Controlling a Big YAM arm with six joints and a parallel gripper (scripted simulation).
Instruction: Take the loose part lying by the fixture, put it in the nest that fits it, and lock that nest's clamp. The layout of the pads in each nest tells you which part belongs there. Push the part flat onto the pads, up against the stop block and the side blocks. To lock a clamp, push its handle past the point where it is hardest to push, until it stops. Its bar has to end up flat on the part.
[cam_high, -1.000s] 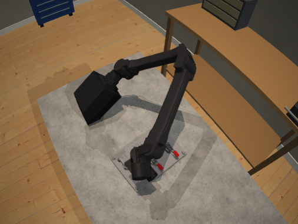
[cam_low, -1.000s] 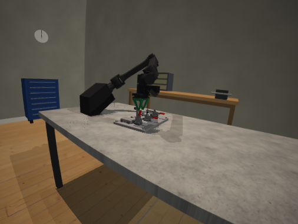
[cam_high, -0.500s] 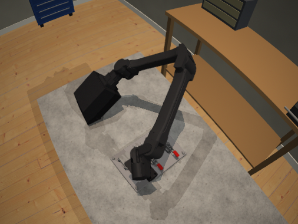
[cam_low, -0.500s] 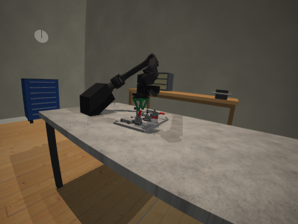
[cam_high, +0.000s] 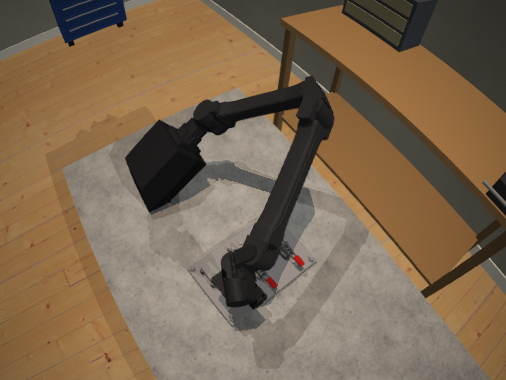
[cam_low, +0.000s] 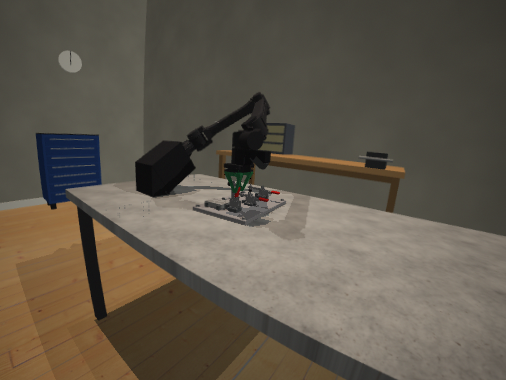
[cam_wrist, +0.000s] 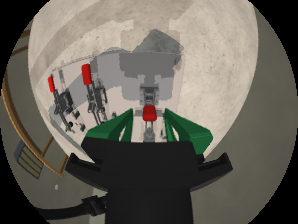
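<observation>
Red marked the handle (cam_wrist: 150, 113) of the clamp that stood between the gripper's (cam_wrist: 149, 128) green fingers, at 12 o'clock in the wrist view. The fingers stood half apart, straddling it; whether they touched it I cannot tell. Two more red-handled clamps (cam_wrist: 87, 75) stood at 10 o'clock on the fixture (cam_low: 215, 208). The part was hidden under the arm.

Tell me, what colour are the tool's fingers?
Green; the fingers show best in the wrist view, either side of a red clamp handle.
</observation>
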